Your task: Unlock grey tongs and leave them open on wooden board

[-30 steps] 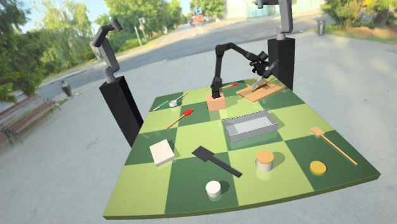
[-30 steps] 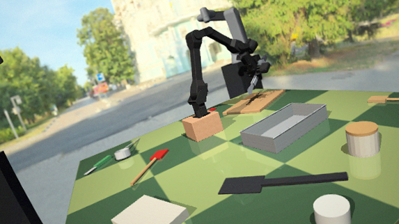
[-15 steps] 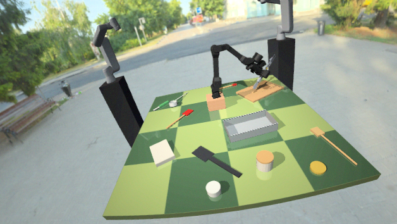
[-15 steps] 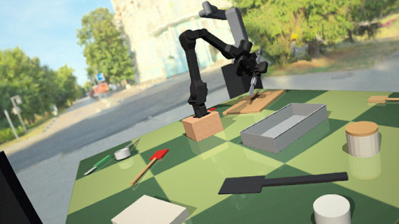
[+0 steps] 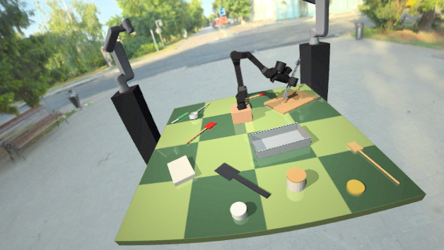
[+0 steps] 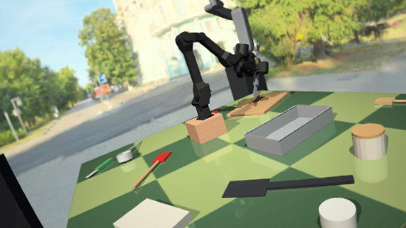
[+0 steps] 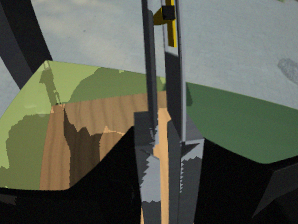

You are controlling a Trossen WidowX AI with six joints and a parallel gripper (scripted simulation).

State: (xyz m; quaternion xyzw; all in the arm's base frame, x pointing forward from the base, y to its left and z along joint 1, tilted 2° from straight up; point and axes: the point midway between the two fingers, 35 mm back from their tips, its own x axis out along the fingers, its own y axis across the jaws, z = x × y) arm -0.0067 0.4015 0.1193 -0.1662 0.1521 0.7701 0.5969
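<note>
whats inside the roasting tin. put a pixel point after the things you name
Nothing shows inside the roasting tin [image 5: 283, 146] [image 6: 266, 147]: its bare floor is visible from above. The strip right behind its near wall is hidden, so something very low there cannot be ruled out.

Apparently an outdoor plaza: paving, road, trees [image 5: 143, 21] [image 6: 100, 40].

Beyond the long grey roasting tin [image 5: 259, 153] [image 6: 262, 145], with its smooth, matt metal-like walls, the flat brown rectangular board [image 5: 283, 109] [image 6: 246, 111] [image 7: 52, 165] shows striped wood grain. Around the tin, the green chequered counter [image 5: 219, 150] [image 6: 196, 173] [image 7: 235, 120] looks smooth and glossy, giving faint reflections.
</note>
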